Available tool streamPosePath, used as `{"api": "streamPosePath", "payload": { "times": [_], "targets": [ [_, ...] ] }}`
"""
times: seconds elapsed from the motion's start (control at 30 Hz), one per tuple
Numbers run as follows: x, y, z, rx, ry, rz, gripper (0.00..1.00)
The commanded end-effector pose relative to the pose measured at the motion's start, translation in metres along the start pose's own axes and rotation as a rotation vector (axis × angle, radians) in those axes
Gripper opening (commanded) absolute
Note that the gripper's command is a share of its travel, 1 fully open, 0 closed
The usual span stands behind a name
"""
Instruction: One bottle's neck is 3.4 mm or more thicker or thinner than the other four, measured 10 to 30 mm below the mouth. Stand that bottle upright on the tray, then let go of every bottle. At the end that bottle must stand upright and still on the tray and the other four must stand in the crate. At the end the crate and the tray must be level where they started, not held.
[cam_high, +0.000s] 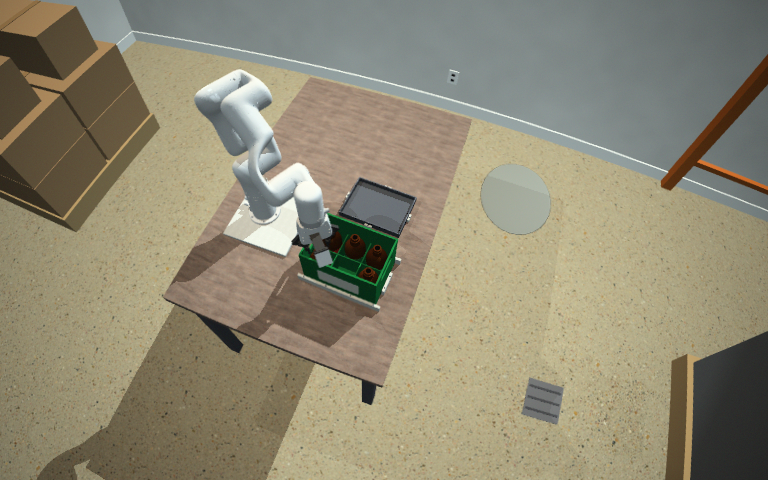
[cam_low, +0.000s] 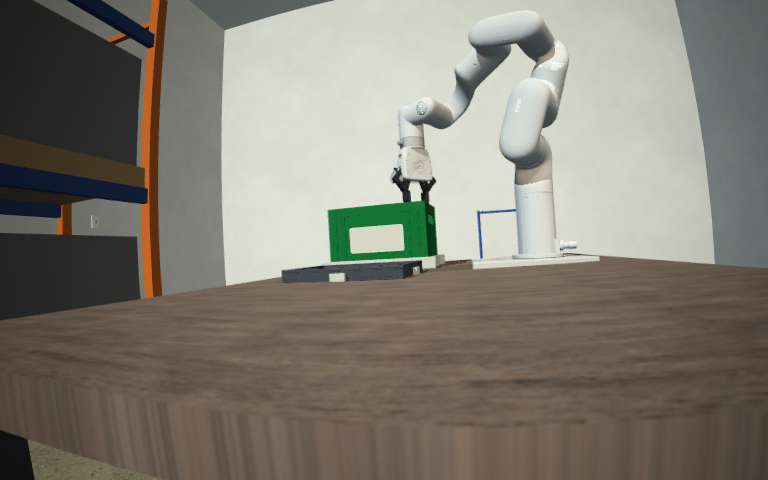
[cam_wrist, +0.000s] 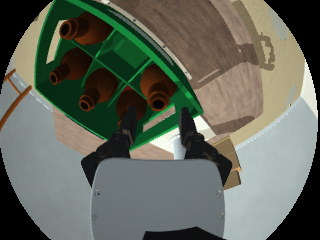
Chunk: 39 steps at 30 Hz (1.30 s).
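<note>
Gripper (cam_wrist: 159, 123) half-open, nothing between fingers, poised at crate (cam_low: 339, 234) rim, straddling bottle (cam_wrist: 158, 90) in near cell.

Odd-neck bottle: cannot tell which; all five in crate. Tray (cam_high: 356, 186) at crate's 12 o'clock in top view, touching or just beside, holds no bottle.

Risks (judgement): finger catches divider or rim on descent, shifts crate; smooth neck slips if grip shallow; wrong bottle picked, necks look alike.

Bottles brown, glossy, round-shouldered. Crate green, ribbed, pale label panel. Tray dark, shallow, rectangular. Table (cam_low: 396, 350) wood-grain.
</note>
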<state>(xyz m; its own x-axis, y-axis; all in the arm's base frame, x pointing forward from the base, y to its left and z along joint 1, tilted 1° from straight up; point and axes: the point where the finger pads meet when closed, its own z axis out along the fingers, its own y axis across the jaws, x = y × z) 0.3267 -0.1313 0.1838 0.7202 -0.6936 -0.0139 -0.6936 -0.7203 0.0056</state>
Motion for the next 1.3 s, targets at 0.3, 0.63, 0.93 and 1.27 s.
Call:
{"api": "streamPosePath", "payload": {
  "times": [0.3,0.63,0.93,1.27],
  "targets": [
    [0.001,0.000,-0.001,0.001,0.003,0.000,0.65],
    [0.001,-0.001,0.002,0.001,0.003,0.000,0.65],
    [0.001,-0.001,0.011,0.001,0.003,0.000,0.65],
    [0.001,0.000,0.021,0.001,0.003,0.000,0.65]
  ]
}}
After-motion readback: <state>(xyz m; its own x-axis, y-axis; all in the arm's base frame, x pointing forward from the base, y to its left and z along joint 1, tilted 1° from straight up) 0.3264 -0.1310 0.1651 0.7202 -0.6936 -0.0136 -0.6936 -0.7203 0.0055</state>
